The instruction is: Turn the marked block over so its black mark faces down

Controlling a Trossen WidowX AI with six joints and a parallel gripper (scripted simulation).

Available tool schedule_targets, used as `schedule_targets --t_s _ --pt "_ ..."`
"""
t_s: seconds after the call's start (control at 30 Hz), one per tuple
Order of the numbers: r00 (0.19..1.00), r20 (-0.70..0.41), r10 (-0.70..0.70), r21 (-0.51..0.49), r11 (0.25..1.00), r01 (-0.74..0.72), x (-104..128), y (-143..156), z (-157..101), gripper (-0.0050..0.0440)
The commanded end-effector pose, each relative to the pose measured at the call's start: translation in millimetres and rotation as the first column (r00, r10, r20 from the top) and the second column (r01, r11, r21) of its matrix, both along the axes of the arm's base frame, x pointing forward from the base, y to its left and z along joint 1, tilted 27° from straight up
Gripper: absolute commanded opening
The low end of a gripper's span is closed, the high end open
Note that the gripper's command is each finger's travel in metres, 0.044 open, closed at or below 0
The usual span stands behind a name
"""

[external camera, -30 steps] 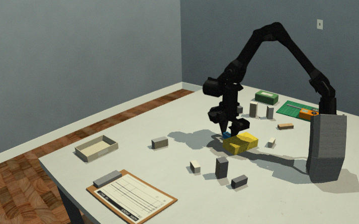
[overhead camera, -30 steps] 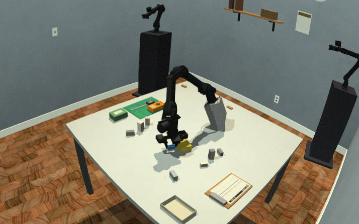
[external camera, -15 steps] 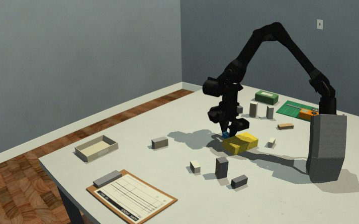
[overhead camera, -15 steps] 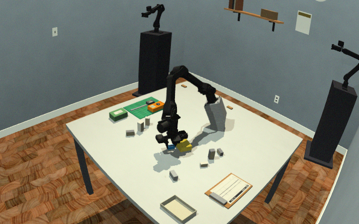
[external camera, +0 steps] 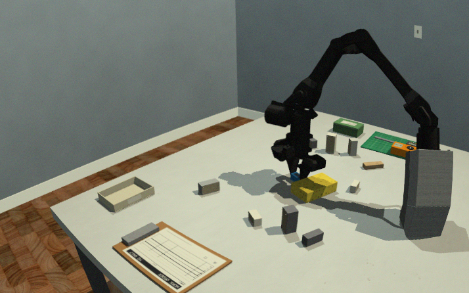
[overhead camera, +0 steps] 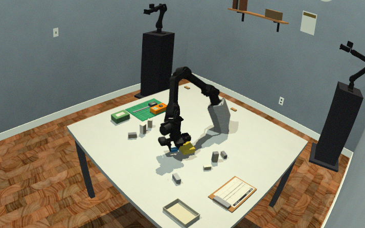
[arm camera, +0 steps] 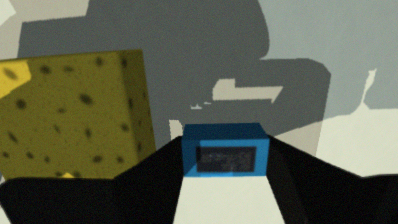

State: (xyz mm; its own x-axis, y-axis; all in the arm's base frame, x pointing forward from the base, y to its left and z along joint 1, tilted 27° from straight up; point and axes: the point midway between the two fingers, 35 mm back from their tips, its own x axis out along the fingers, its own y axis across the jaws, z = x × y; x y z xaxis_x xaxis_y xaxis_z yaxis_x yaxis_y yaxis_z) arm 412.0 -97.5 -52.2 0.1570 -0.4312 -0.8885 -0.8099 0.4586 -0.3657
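The marked block is a small blue block [arm camera: 226,150] with a black mark on the face turned up toward the wrist camera. It sits between my two black fingers, which touch both of its sides. My gripper [overhead camera: 174,149] is shut on it, low over the table near the middle. The blue block also shows in the exterior view [external camera: 294,176] just under the fingertips. I cannot tell whether it rests on the table or is lifted slightly.
A yellow sponge [external camera: 314,186] lies right beside the block. Several grey and cream blocks [external camera: 289,218] stand scattered around. A clipboard [external camera: 171,257], a shallow tray [external camera: 125,193], a green box [external camera: 347,127], a green mat with an orange tool [external camera: 393,146], and the arm's grey base [external camera: 426,192] are on the table.
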Motion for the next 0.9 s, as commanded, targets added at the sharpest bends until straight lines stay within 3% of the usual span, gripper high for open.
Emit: schedule_targets --t_s 0.0,0.3,0.8,0.87 --pt "1.0 0.003 0.001 0.0 1.0 -0.001 1 -1 2 -0.005" --pt "1.0 0.002 0.001 0.0 1.0 -0.001 1 0 2 -0.005" --pt "0.999 0.046 0.0 -0.003 1.0 0.0 -2 26 69 -0.005" --pt "0.999 0.046 0.0 -0.003 1.0 0.0 -2 26 69 -0.005"
